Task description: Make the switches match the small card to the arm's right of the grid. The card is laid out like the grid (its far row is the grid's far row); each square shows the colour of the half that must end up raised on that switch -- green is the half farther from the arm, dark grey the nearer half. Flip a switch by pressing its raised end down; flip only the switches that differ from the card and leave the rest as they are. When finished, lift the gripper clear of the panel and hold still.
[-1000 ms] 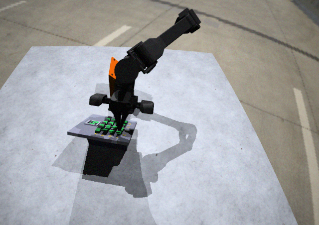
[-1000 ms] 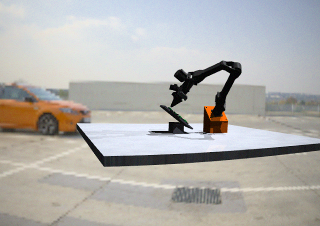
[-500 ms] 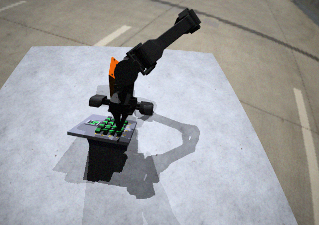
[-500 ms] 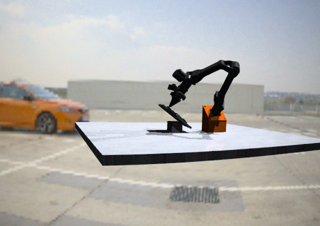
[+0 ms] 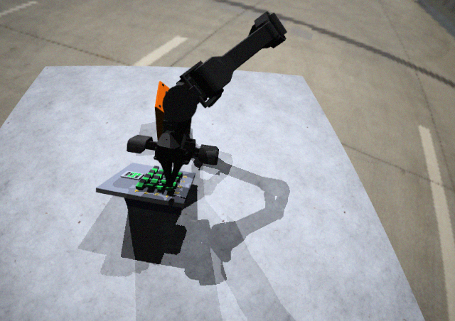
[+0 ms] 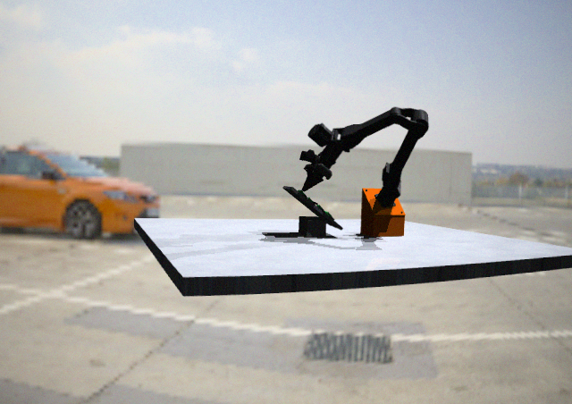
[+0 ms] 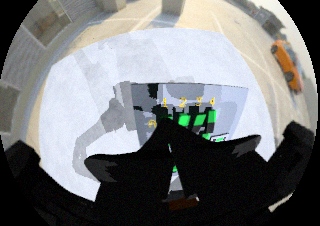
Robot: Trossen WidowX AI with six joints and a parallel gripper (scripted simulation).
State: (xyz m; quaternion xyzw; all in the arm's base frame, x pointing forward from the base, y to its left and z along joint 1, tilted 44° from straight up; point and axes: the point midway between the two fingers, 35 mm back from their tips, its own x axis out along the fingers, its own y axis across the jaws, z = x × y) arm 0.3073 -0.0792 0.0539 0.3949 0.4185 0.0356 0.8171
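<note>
The tilted switch panel (image 5: pixel 115 185) (image 6: pixel 294 193) (image 7: pixel 231 103) carries a grid of green and dark grey rocker switches. The small white-edged card (image 5: pixel 132 175) (image 7: pixel 219 138) lies on it beside the grid; its squares are too small to read surely. My gripper (image 5: pixel 170 186) (image 6: pixel 304 189) (image 7: pixel 165 121) is shut and empty. Its tips are down at the far row's switch under label 1, and seem to touch it. In the wrist view, green shows on the far-row switches under label 2 (image 7: pixel 184 120), label 3 (image 7: pixel 200 119) and label 4 (image 7: pixel 211 117). The fingers hide the label 1 switch and much of the nearer rows.
The panel stands on a dark block (image 5: pixel 146 229) (image 6: pixel 311 227) on the pale table (image 5: pixel 293 236) (image 6: pixel 231 256). The arm's orange base (image 5: pixel 161 96) (image 6: pixel 382 223) stands behind the panel. Yellow labels run along the grid's far edge and one side. Arm shadows cross the panel and table.
</note>
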